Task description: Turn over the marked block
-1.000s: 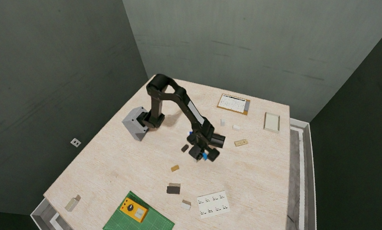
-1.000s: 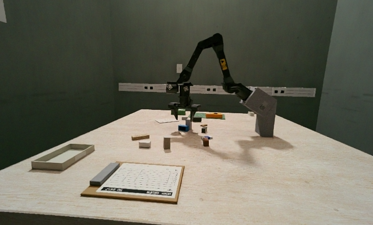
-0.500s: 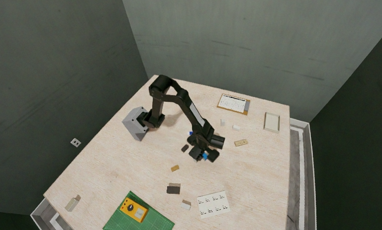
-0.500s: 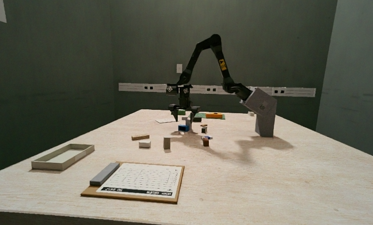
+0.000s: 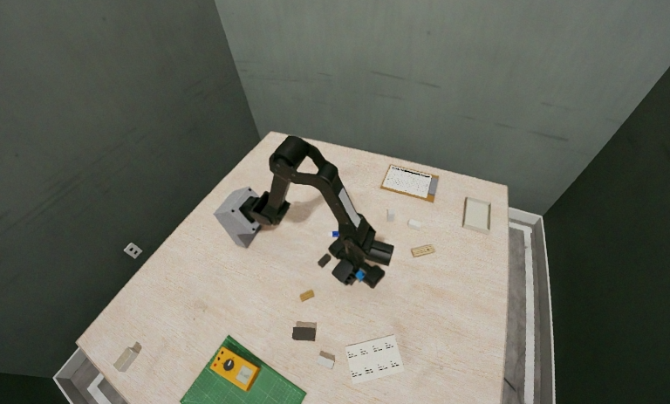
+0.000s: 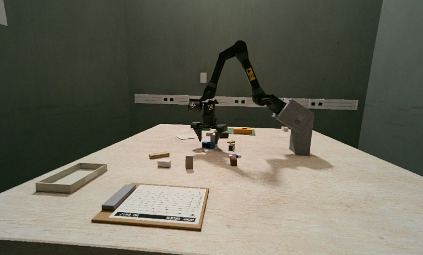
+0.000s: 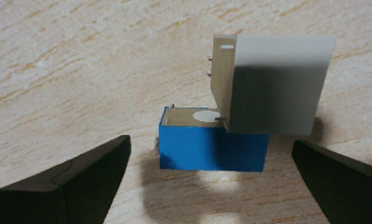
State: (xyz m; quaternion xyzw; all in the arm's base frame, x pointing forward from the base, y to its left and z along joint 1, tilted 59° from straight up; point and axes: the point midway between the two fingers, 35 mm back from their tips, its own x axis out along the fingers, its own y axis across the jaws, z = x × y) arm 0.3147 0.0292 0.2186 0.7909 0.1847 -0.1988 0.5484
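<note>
While a pale grey block (image 7: pixel 273 83) stands touching the blue block (image 7: pixel 213 148) at frame center, the gripper (image 7: pixel 213 185) hangs above, fingers spread wide, grasping nothing.

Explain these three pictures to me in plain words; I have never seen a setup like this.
The black jointed machine is a robot arm, bolted to a grey base on a pale wooden table. At its tip is a gripper, two fingers that pinch things.

One picture looks down from above, one looks across the table from the side, and one comes from a camera on the arm's wrist, looking straight down between the fingers.

The gripper is open and holds nothing. It hangs just over a blue block that has a taller grey-white block right beside it. Scattered around are other small blocks, a clipboard, a shallow tray, a printed sheet and a yellow meter on a green mat.
</note>
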